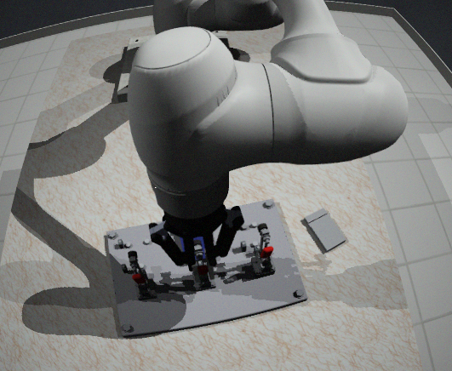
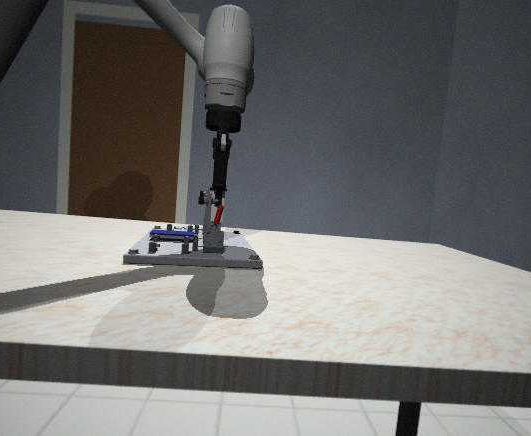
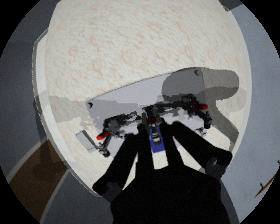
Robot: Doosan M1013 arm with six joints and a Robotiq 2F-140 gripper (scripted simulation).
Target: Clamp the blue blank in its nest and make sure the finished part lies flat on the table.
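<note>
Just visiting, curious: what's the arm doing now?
Gripper shut on middle clamp handle. Blue blank in its nest. Finished part flat on table. Nothing blocking.

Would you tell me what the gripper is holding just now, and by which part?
The gripper is shut on the middle clamp's handle, pinching it near its upper end; the handle stands tilted above the blue blank.

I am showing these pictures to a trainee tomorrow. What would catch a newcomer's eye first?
The bulky white robot arm fills the top view, its black gripper shut on the middle clamp's handle on the grey fixture plate. A blue blank lies in that nest, and a grey finished part lies flat on the table beside the plate.
</note>
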